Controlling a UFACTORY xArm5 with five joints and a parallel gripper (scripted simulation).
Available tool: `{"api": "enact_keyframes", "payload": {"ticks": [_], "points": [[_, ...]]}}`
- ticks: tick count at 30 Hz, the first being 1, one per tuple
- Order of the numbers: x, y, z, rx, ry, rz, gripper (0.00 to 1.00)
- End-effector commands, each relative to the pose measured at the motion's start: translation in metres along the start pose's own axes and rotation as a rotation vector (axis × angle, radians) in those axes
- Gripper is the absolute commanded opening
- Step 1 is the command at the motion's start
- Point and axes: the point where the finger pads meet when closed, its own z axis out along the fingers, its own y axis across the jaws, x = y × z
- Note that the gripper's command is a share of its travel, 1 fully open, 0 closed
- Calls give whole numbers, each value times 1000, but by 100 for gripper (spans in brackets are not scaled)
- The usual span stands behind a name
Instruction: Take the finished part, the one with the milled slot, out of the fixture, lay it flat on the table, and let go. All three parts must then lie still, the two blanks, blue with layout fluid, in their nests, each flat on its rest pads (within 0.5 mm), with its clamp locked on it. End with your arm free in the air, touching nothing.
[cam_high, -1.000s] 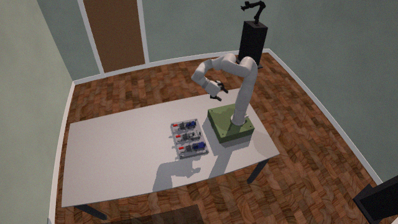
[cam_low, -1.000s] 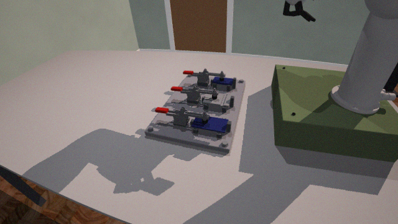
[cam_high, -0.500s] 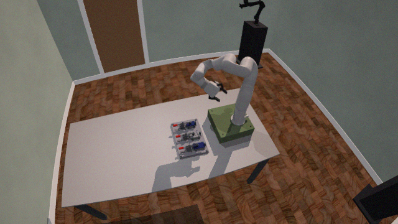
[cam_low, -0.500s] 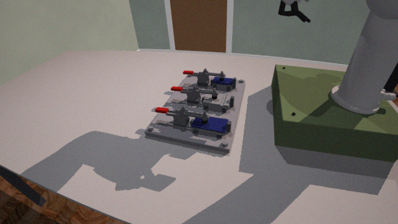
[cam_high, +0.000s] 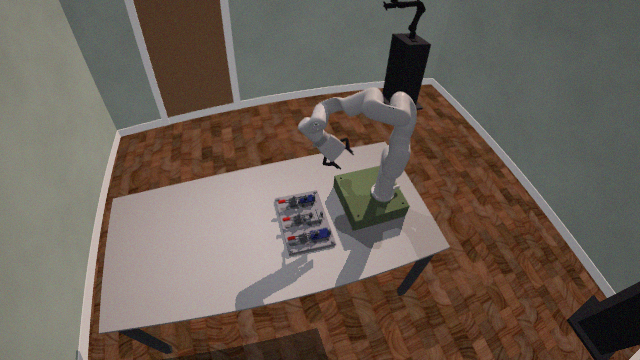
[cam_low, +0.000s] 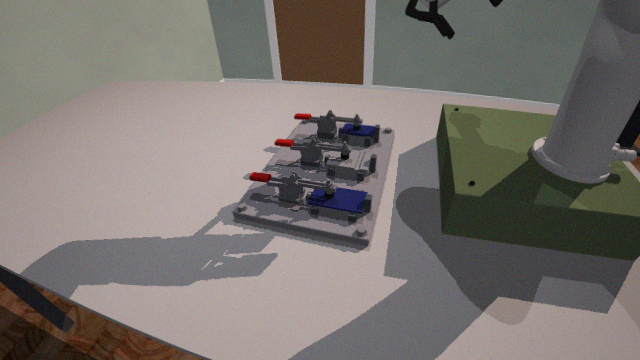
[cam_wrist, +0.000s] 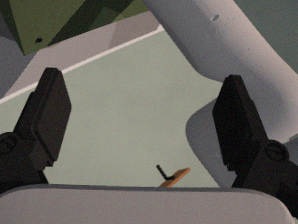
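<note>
The jaws (cam_high: 339, 155) stand wide apart with nothing between them, high over the bench (cam_high: 195, 235) (cam_low: 150, 135); the exterior view cuts most of them off at its top edge. The slotted part (cam_low: 348, 165) sits in the fixture's (cam_high: 311, 248) (cam_low: 300, 220) middle nest, near the exterior frame's centre, its clamp (cam_low: 312, 151) reaching over it and hiding some of it. Blue blanks (cam_low: 358, 131) (cam_low: 340, 199) lie either side under their clamps; I can't make out their rest pads. The green pedestal (cam_high: 356, 220) (cam_low: 500, 220) stands right of the fixture.
</note>
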Motion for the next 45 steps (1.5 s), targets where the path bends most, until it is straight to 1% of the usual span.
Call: {"api": "enact_keyframes", "payload": {"ticks": [1, 7, 9, 10, 13, 18, 24, 26, 27, 30, 41, 43, 44, 45], "points": [[-2, -20, -12, 44, 86, -138, 100], [-10, -46, -28, 89, 201, -332, 100], [-10, -46, -28, 89, 201, -332, 100], [-16, -58, -37, 107, 256, -426, 100], [-20, -67, -43, 119, 297, -494, 100], [-34, -87, -59, 142, 397, -661, 100], [-55, -110, -77, 161, 515, -858, 100], [-55, -110, -77, 161, 515, -858, 100], [-67, -121, -86, 168, 573, -952, 100], [-76, -128, -92, 171, 616, -1021, 100], [-134, -160, -123, 173, 846, -1380, 100], [-134, -160, -123, 173, 846, -1380, 100], [-139, -163, -125, 172, 865, -1408, 100], [-145, -175, -115, 152, 908, -1499, 100]]}}
